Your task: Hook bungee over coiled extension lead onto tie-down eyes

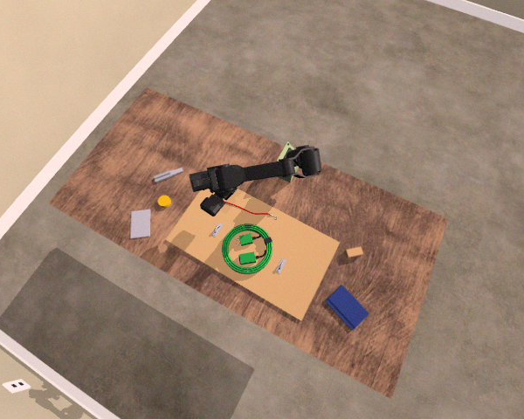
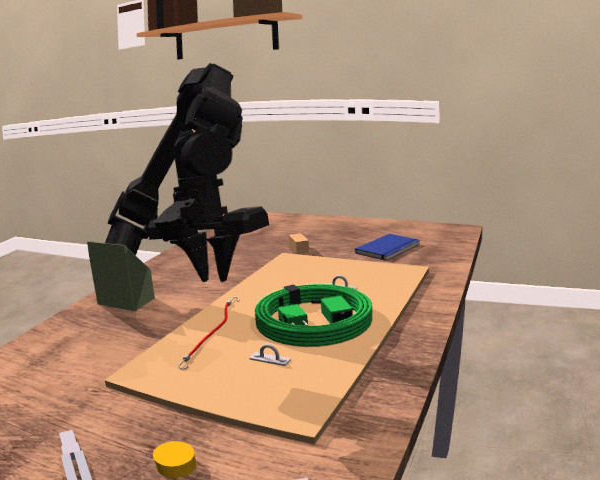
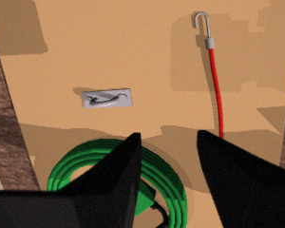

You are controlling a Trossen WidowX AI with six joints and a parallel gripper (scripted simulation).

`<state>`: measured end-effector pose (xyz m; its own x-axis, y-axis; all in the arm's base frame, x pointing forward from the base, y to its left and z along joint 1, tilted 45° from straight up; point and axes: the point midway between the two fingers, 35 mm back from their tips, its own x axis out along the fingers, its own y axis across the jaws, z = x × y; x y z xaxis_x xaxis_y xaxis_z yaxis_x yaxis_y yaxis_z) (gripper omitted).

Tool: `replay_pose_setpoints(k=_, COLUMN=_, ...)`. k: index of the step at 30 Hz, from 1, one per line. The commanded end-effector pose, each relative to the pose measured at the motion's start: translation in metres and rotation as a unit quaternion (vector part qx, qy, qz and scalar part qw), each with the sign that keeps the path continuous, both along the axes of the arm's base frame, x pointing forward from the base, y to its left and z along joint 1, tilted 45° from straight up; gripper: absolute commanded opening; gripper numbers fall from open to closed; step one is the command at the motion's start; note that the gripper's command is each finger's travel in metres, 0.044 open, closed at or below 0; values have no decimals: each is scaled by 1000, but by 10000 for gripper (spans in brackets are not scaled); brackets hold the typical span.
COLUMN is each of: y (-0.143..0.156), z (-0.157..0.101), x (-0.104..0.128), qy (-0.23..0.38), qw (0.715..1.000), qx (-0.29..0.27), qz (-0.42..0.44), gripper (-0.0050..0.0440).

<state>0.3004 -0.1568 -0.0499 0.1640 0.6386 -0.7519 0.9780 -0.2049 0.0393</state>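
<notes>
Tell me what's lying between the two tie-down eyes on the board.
The green coiled lead lies between the eyes, seen from the top view; the bungee lies off beside it.

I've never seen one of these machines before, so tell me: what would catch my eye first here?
Probably the bright green coil of cable, lying in the middle of the pale board between two small metal loops. Next, the black arm's hand, hanging part-open and holding nothing above the board's edge. Beside the coil lies a thin red cord with a hook at each end.
</notes>
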Motion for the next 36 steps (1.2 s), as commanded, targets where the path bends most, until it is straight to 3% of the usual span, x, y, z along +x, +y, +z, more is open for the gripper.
replay_pose_setpoints(k=1, y=-6, z=-8, x=-1, qy=-6, qw=1000, qx=-3, qz=17, gripper=150)
replay_pose_setpoints(k=17, y=-6, z=-60, x=-28, qy=-9, qw=995, qx=24, qz=94, gripper=150)
replay_pose_setpoints(k=36, y=16, z=-84, x=-33, qy=-6, qw=994, qx=37, qz=103, gripper=150)
